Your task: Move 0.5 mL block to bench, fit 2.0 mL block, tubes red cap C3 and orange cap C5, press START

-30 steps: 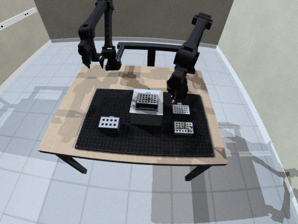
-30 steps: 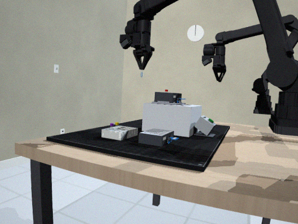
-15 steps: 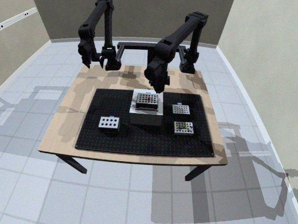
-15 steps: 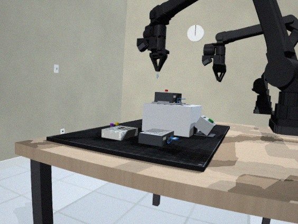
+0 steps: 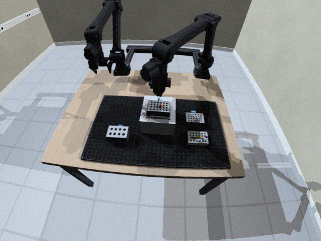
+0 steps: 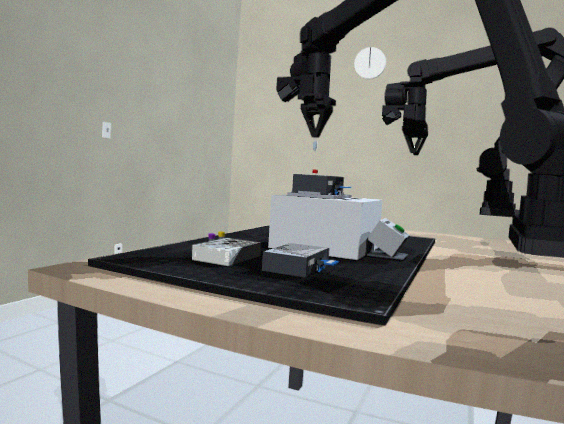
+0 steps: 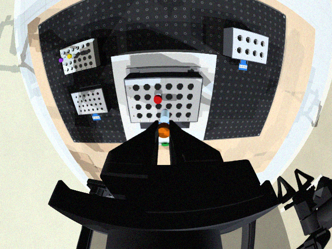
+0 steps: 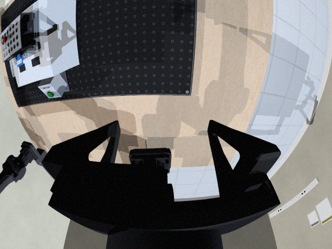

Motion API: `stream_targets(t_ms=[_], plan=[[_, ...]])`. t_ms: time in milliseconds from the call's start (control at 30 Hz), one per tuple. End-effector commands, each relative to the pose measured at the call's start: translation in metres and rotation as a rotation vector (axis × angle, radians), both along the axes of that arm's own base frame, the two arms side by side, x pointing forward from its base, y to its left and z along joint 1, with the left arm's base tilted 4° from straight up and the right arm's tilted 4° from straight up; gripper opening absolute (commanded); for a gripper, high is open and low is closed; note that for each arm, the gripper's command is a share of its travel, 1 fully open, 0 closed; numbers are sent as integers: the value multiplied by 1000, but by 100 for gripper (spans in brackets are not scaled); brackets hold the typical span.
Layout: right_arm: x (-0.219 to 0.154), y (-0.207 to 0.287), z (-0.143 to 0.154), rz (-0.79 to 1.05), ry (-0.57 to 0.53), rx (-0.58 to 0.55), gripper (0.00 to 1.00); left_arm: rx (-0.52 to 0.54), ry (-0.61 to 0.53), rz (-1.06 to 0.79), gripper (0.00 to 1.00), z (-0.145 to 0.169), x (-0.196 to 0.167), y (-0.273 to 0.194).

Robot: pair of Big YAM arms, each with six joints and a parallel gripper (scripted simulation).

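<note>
Right, step three is on: the left gripper (image 5: 159, 96) (image 6: 315, 136) (image 7: 163, 125) pinches the tube with the orange cap (image 6: 314, 145) (image 7: 163, 131), cap between its fingertips, clear body hanging below them over the front of the fitted block (image 5: 158, 107) (image 6: 318, 184) (image 7: 164, 99) (image 8: 11, 38). Next, I'd say, it must line up over C5, ahead of those fingers and off to one side, then sink straight until the tube meets the bore's floor. Beyond the fingertips, the red cap (image 5: 160, 106) (image 6: 315, 171) (image 7: 157, 99) (image 8: 4, 39) already stands in row C. And the right gripper (image 6: 415, 153) (image 8: 163, 125)? Fingers spread wide, nothing between them, off by the bench's edge.

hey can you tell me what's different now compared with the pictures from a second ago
The left end effector moved from above the small-bored block on the bench to above the mixer, already carrying the orange-capped tube. Nothing visibly let go or newly gripped. The right end effector, the blocks and the red-capped tube stayed put.
</note>
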State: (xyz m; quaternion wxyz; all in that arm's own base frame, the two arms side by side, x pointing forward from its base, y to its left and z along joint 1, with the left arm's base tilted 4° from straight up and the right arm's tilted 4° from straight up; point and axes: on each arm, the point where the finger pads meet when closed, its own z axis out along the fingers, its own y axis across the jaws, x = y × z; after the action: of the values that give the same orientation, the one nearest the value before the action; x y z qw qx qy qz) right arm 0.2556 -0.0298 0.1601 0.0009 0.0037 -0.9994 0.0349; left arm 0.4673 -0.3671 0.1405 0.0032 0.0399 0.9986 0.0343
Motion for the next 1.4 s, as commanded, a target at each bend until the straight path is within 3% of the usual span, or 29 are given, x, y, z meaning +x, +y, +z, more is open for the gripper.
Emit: stream_targets(t_ms=[0,133,333,567,967,1133,1367], plan=[[23,-3,31,-11,-79,-3,100,-8,-5,21,9,-1,6,-22],[24,-3,34,-11,-89,-4,100,-4,-16,40,9,-19,13,-15],[25,-3,35,-11,-93,-4,100,11,8,38,9,-53,-5,-35],[20,-3,28,-11,-74,-3,100,9,15,7,9,-43,-17,-35],[5,-2,9,-11,-26,1,100,-44,-48,11,9,-7,3,-30],[1,-1,4,-11,-13,2,100,-43,-47,13,9,-7,4,-29],[11,-2,16,-11,-44,0,100,0,1,13,9,-37,-4,-22]])
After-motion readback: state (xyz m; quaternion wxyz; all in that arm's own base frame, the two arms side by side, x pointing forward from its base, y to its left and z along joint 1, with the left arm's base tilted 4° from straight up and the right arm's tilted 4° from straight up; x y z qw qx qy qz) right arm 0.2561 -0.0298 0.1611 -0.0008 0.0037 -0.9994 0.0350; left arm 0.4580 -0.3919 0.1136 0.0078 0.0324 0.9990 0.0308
